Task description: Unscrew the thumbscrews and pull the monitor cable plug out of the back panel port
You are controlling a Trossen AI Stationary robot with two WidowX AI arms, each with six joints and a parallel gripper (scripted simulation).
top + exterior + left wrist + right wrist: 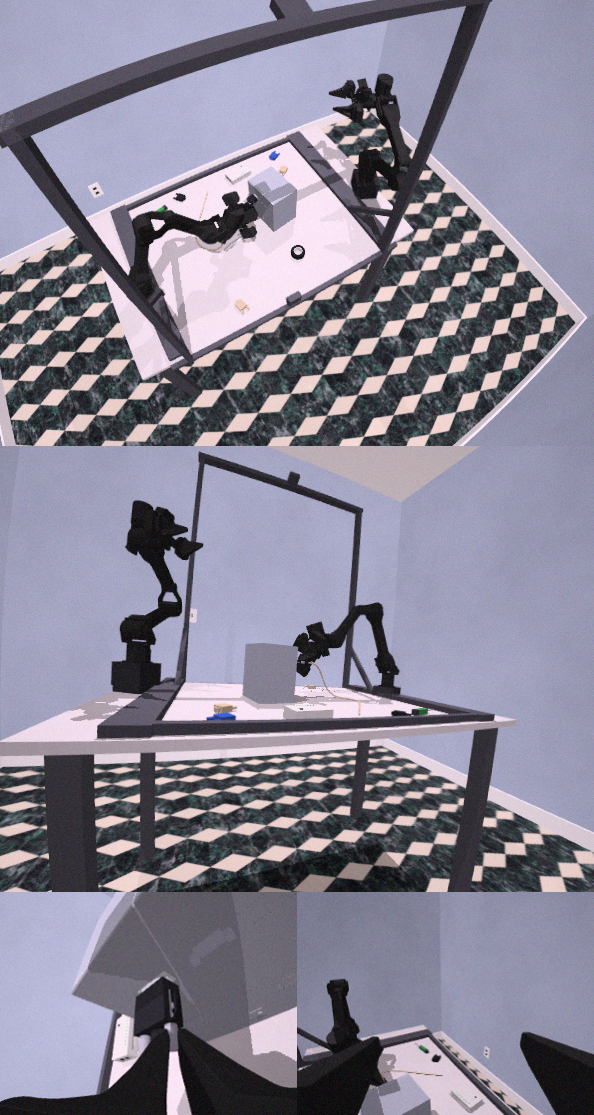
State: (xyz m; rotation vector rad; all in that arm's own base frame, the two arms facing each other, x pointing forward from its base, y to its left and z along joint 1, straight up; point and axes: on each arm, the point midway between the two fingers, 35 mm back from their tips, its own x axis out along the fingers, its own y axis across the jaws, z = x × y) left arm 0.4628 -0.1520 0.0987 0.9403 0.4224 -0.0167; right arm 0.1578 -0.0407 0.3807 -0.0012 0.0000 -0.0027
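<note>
Black and slender, my left jaws (257,213) (302,662) are drawn together on one pale thumbscrew (172,1027). Immediately beyond their tips is the black plug (157,1009), its pale far end at the panel of the grey box (284,212) (270,673) (199,937) (404,1096); I cannot tell whether it is fully seated, since the port is hidden. The second thumbscrew (145,1041) projects from the same plug face, just beside the gripped one and outside my jaws. From near these jaws, the beige cable (203,206) (325,686) (417,1073) droops to the counter (270,280) (210,693).

Farther off, past the plug in the left wrist view, stands a white box (238,175) (308,712) (125,1038) (466,1100). A black ring (293,255) lies on the counter, apart from the left jaws and from the grey box. On the far side of the grey box from the left jaws are a blue piece (274,155) (221,717) and a small tan piece (283,170) (224,708). Farthest away, my right jaws (332,101) (195,538) hang wide apart in the air, nothing between them.
</note>
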